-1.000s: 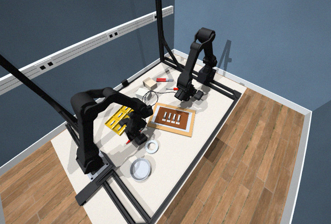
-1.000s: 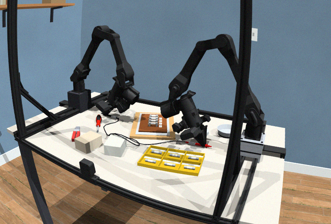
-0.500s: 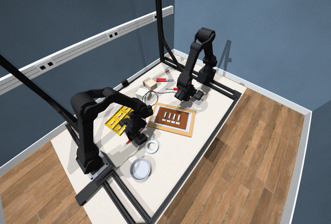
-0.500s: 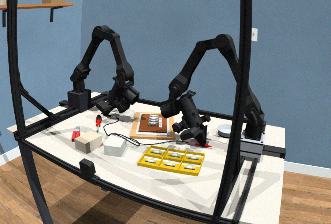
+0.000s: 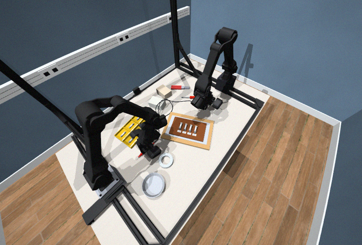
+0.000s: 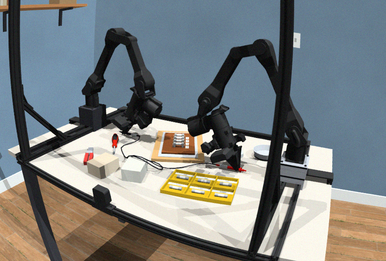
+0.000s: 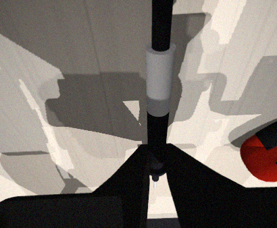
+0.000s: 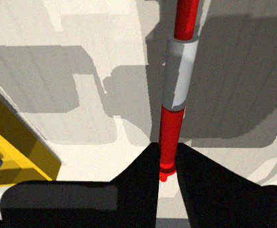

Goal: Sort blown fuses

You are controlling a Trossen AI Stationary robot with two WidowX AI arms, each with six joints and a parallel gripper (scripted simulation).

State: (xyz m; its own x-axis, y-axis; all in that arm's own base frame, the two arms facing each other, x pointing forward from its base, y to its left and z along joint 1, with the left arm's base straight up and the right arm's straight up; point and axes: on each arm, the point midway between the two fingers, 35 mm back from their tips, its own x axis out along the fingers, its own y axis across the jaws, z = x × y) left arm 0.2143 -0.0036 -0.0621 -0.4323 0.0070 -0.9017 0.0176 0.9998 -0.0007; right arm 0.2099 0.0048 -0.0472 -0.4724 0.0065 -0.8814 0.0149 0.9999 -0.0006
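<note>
My left gripper [image 7: 155, 150] [image 6: 124, 132] is shut on the black probe [image 7: 157, 131], low over the table beyond the clip board. My right gripper [image 8: 166, 150] [image 6: 238, 167] is shut on the red probe [image 8: 171, 131] [image 5: 140, 154] beside the yellow tray [image 6: 199, 198] [image 5: 122, 141]. Both probes' lamp bands look grey, unlit. The tray holds one pale fuse per compartment, such as the near-left fuse [image 6: 175, 187]. Several fuses sit in a row of clip pairs on the brown board [image 5: 201, 135] [image 6: 168, 150]; printed ratings are too small to read. The scrap dish [image 5: 153, 184] [image 6: 261, 151] looks empty.
A white ring [image 5: 160, 160] lies between dish and board. A screwdriver [image 6: 115, 141] [image 7: 265, 163] lies near my left gripper. Red-handled pliers [image 5: 176, 87] [image 6: 89, 157], a beige block [image 6: 102, 164] and a white block [image 6: 133, 169] stand behind. Black cables loop beside the white block.
</note>
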